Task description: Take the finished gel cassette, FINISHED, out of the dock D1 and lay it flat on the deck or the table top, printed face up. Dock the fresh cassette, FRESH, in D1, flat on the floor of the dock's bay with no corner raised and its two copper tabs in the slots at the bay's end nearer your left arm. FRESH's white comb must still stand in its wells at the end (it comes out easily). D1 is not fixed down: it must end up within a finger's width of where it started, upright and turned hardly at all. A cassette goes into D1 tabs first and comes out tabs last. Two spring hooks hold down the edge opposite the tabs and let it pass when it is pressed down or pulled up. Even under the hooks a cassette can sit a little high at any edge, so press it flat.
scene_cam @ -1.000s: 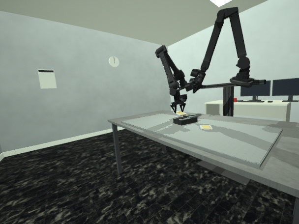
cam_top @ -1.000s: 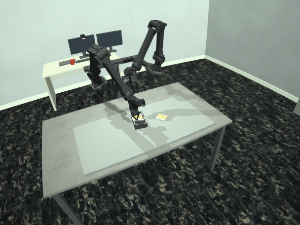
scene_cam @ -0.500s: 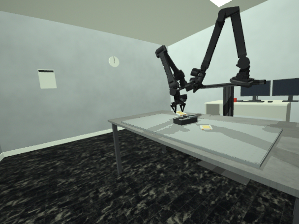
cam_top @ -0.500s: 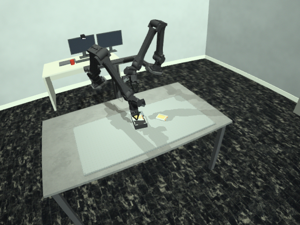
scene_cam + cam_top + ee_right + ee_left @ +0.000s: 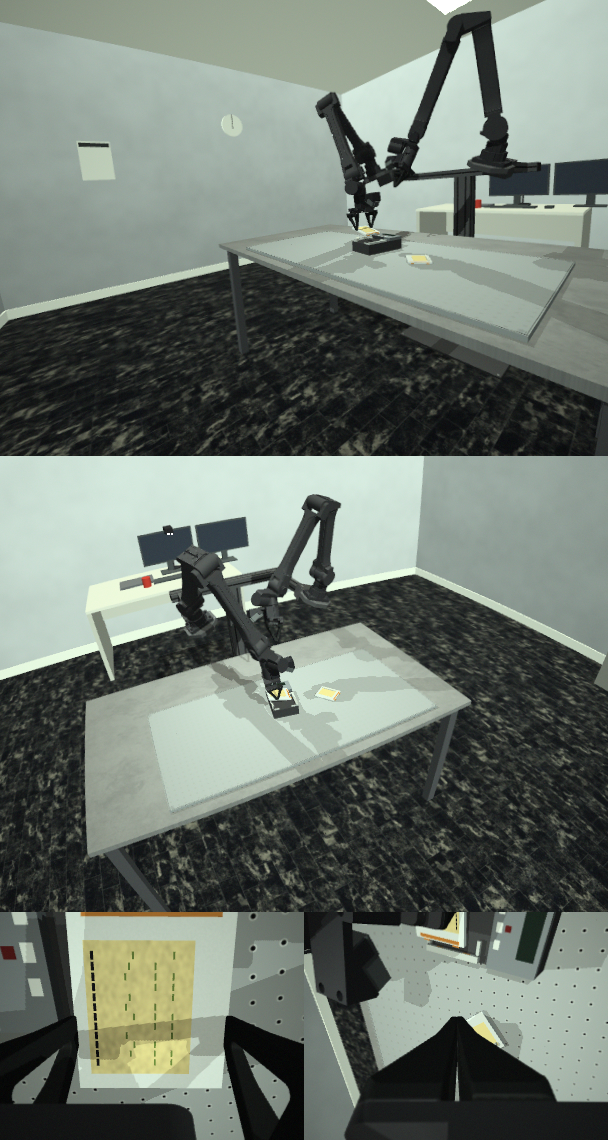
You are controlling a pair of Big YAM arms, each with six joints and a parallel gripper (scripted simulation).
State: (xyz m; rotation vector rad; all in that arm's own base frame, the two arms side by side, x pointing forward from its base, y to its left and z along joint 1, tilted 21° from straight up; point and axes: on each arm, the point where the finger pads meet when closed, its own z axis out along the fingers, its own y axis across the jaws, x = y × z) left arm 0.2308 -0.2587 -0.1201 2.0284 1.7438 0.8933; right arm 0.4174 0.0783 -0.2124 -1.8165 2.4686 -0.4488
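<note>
Our right gripper point(image 5: 275, 694) point(image 5: 362, 227) point(image 5: 151, 1025) pinches the printed cassette point(image 5: 282, 693) point(image 5: 368, 231) point(image 5: 455, 927) point(image 5: 140, 1007) by its sides, holding it over the dock point(image 5: 285, 712) point(image 5: 376, 244) point(image 5: 516, 944) point(image 5: 15, 1012). Our left gripper point(image 5: 457, 1026) has its fingers pressed together (nothing between them), and the other cassette point(image 5: 328, 693) point(image 5: 419, 259) point(image 5: 485, 1031) lies on the pale perforated board point(image 5: 215, 751) point(image 5: 450, 285) point(image 5: 574, 1032), apart from the dock.
</note>
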